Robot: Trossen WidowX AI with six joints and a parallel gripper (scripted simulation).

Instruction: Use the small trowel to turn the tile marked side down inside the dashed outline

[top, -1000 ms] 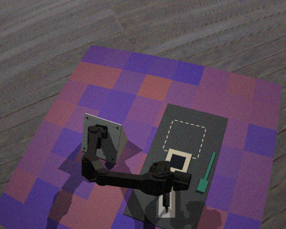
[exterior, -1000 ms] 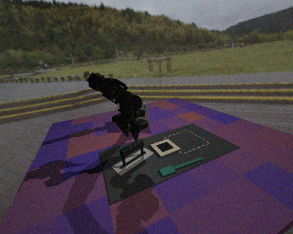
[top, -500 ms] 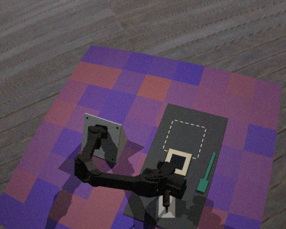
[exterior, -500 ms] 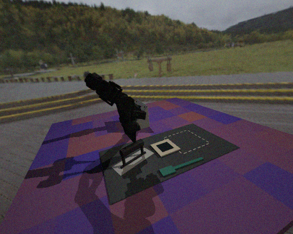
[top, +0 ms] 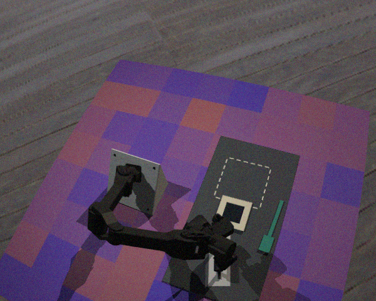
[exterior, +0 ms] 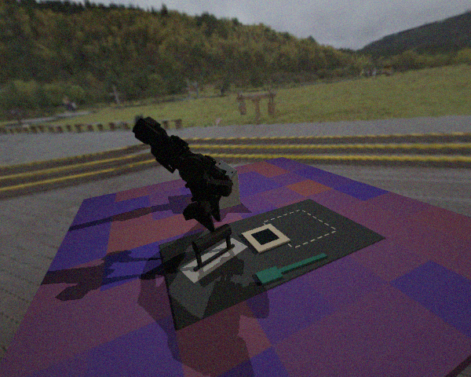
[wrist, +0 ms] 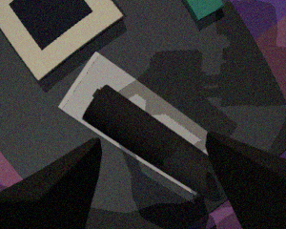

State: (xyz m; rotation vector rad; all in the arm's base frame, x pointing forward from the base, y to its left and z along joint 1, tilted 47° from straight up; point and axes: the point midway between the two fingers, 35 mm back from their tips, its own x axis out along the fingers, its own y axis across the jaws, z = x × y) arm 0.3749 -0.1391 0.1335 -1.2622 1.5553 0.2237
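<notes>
The trowel has a pale flat blade (top: 225, 282) (exterior: 191, 274) (wrist: 91, 72) and a raised black handle (exterior: 212, 239) (wrist: 133, 125). It lies on the mat. My gripper (exterior: 216, 225) (wrist: 153, 143) is open, its fingertips just above the handle. In the wrist view the handle runs diagonally between the fingers, its near end by the right one. The tile (top: 245, 215) (exterior: 274, 244) (wrist: 106, 15) lies flat, a dark square on its cream upper face. It covers part of the near edge of the dashed outline (top: 269, 168) and is mostly outside it.
A green flat-headed tool (top: 266, 243) (exterior: 270, 275) (wrist: 205, 7) lies near one long edge of the dark mat (top: 285, 165) (exterior: 349, 231). A pale wedge-shaped block (top: 133, 158) (exterior: 235, 190) stands on the patchwork table beside the arm, left of the mat in the top view.
</notes>
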